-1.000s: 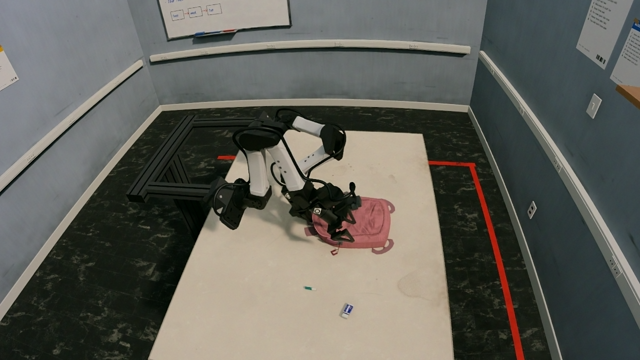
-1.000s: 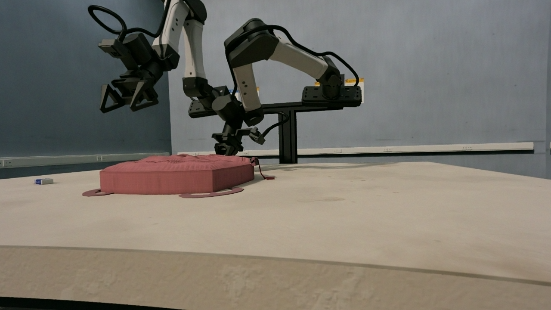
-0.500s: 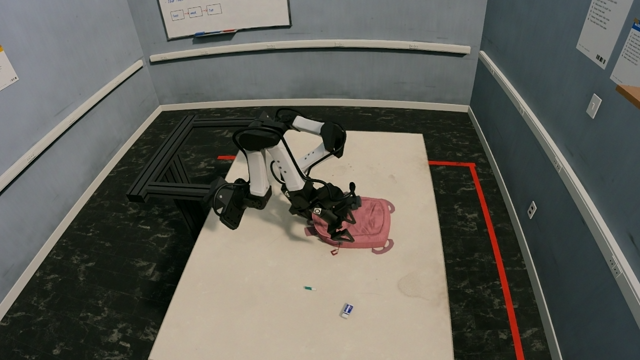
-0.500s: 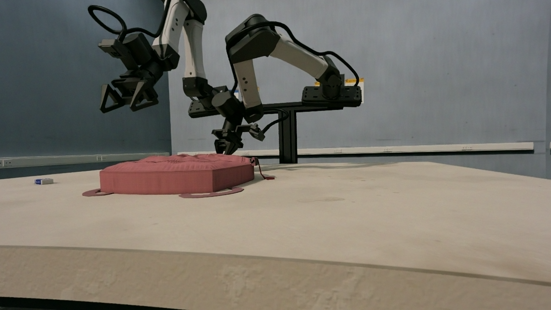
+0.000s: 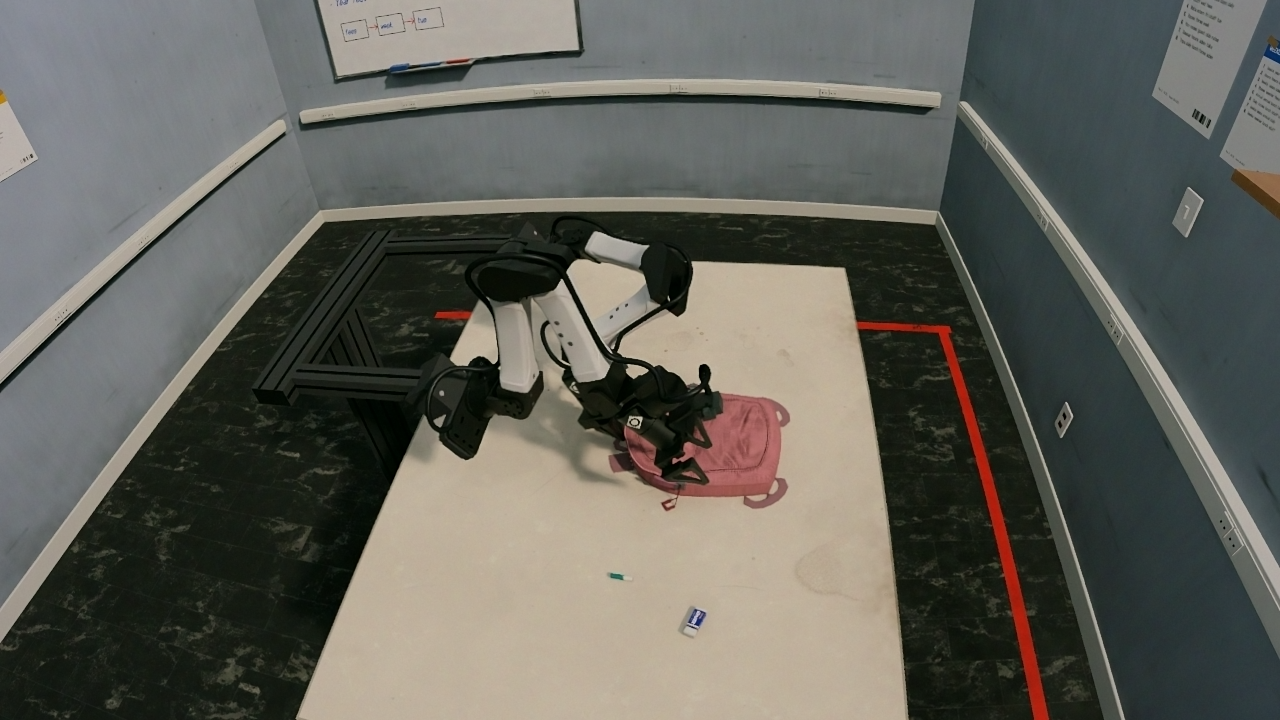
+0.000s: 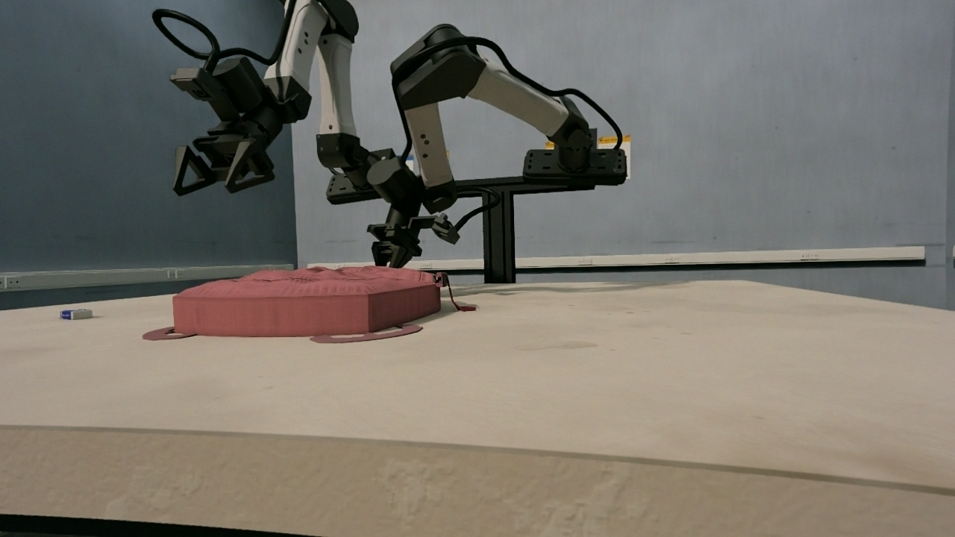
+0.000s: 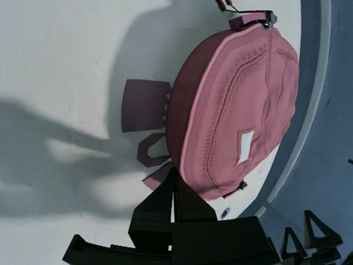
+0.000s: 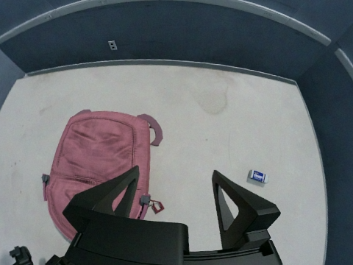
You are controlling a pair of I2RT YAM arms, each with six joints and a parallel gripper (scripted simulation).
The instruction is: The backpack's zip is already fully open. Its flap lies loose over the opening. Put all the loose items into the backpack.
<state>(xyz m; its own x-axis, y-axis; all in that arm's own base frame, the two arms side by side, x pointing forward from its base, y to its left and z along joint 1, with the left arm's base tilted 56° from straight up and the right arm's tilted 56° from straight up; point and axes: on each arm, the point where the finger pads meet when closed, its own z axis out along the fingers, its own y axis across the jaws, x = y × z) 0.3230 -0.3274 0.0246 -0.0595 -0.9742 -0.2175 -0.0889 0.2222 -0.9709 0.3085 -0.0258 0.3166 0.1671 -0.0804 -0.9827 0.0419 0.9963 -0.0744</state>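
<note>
In the top view, the pink backpack (image 5: 750, 438) (image 6: 270, 313) (image 7: 233, 104) (image 8: 99, 143) is seen lying on the tabletop (image 5: 501, 626) (image 6: 534, 387) (image 7: 55, 55) (image 8: 198, 143), nearer its right edge than its left. The backpack is partly covered by the right gripper (image 5: 705, 462) (image 6: 205, 191) (image 7: 298, 221) (image 8: 176, 169), whose fingers are spread. A small green-and-white item (image 5: 619, 576) and a blue-and-white eraser (image 5: 693, 621) (image 6: 76, 313) (image 7: 226, 213) (image 8: 258, 177) are left loose, well apart from the backpack, toward the picture's bottom.

In the exterior view, the right gripper is held high above the tabletop. The left gripper (image 6: 391, 265) (image 7: 173, 171) is seen low behind the backpack, away from the tabletop's front edge.

In the left wrist view, the left gripper's tips are pressed together beside the backpack's rim; contact cannot be told.

In the right wrist view, nothing is pinched by the right gripper. The eraser is seen near the tabletop's right edge.
</note>
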